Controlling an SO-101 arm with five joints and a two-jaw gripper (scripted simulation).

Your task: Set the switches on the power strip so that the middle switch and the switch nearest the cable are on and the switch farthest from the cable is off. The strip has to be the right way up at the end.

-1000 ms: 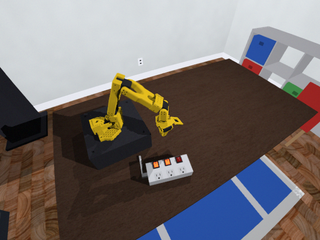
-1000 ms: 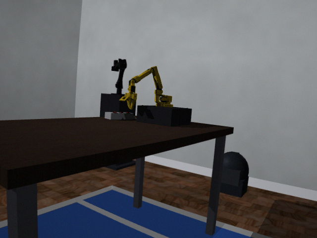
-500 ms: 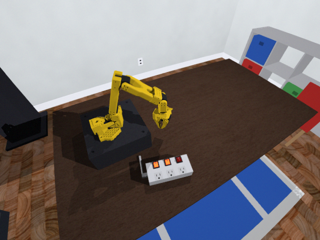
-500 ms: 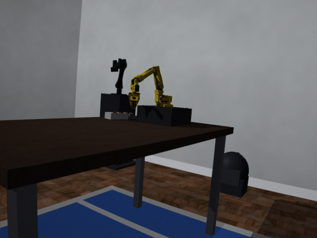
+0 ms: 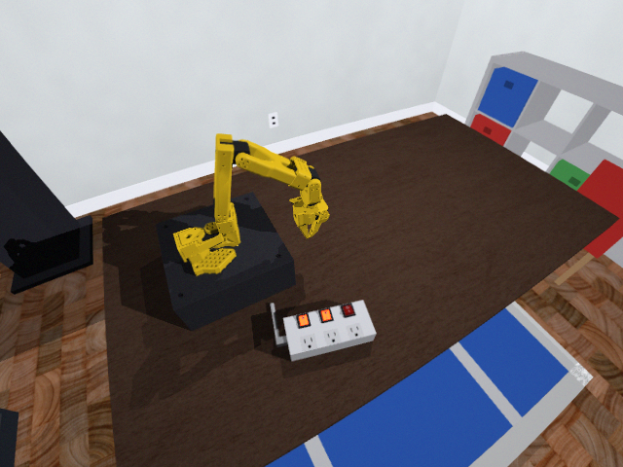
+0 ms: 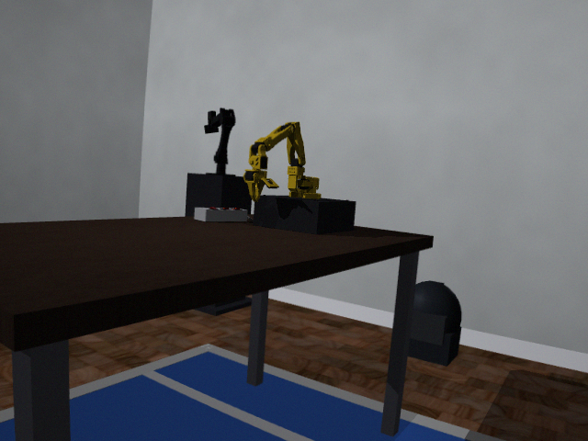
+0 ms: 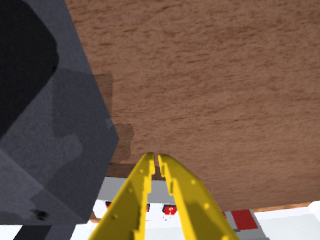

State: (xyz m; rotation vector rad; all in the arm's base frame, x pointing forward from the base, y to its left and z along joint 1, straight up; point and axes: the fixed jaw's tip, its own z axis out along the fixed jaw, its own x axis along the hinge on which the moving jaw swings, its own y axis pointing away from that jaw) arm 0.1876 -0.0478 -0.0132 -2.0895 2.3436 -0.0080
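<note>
A white power strip [image 5: 329,329] lies right way up on the dark table near the front edge, its grey cable stub [image 5: 275,324] at the left end. The switch nearest the cable [image 5: 303,320] and the middle switch [image 5: 325,315] glow orange. The switch farthest from the cable [image 5: 348,309] is dark red. My yellow gripper [image 5: 308,232] hangs in the air above the table, behind the strip and apart from it, shut and empty. In the wrist view the shut fingers point at bare table, with the strip [image 7: 176,212] at the bottom edge. The strip also shows in the exterior view [image 6: 220,214].
The arm's black base block [image 5: 226,261] stands left of the gripper, close behind the strip. A shelf with coloured bins [image 5: 548,125] stands off the table's far right. A black stand with a camera [image 6: 220,142] is behind the table.
</note>
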